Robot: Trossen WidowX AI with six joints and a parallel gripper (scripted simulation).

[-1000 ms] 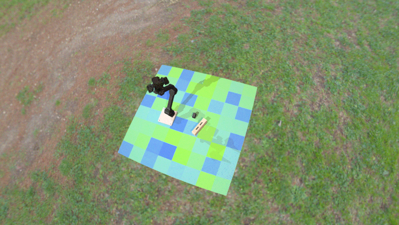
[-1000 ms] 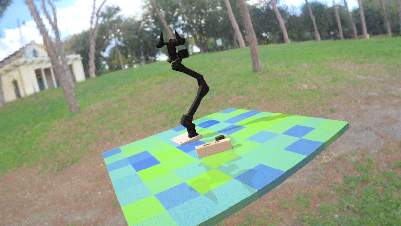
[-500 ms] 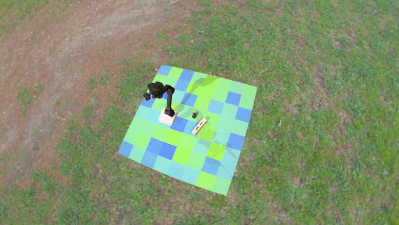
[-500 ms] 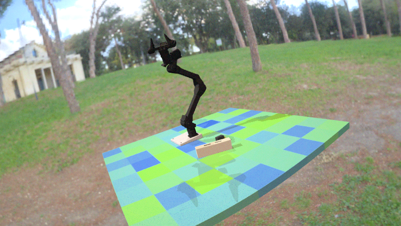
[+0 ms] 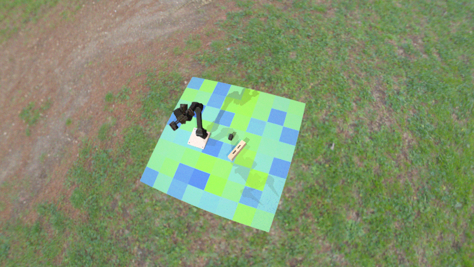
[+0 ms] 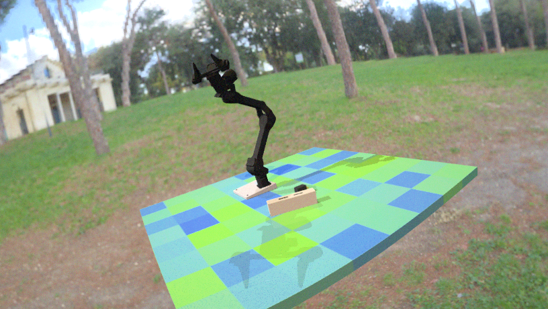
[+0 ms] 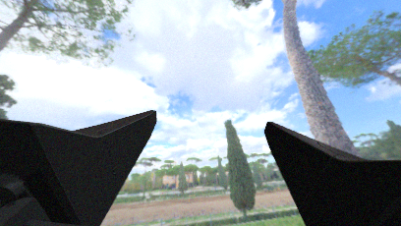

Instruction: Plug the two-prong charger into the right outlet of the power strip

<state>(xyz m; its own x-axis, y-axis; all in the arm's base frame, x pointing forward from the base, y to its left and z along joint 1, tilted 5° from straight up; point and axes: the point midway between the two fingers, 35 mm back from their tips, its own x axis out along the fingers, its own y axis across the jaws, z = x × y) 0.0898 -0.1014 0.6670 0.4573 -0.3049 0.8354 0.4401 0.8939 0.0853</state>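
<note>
The charger [image 5: 230,136] [image 6: 300,188] is a small dark block on the checkered table top. Its prongs cannot be made out. The power strip [image 5: 236,150] [image 6: 293,203] is a long beige block with two dark outlets on its top face. The charger lies close beside it, apart from it, partly hidden behind the strip in the exterior view. My gripper [image 6: 203,60] [image 7: 210,121] is open and empty, high above the table and well away from both things. Its fingers point upward and outward; the wrist view shows only sky, trees and distant ground between them.
The arm's pale base plate [image 5: 196,141] [image 6: 245,193] stands near the charger and the strip. The checkered table top [image 5: 219,205] [image 6: 368,207] has open edges all around, with grass and dirt beyond. Shadows of the arm fall across it.
</note>
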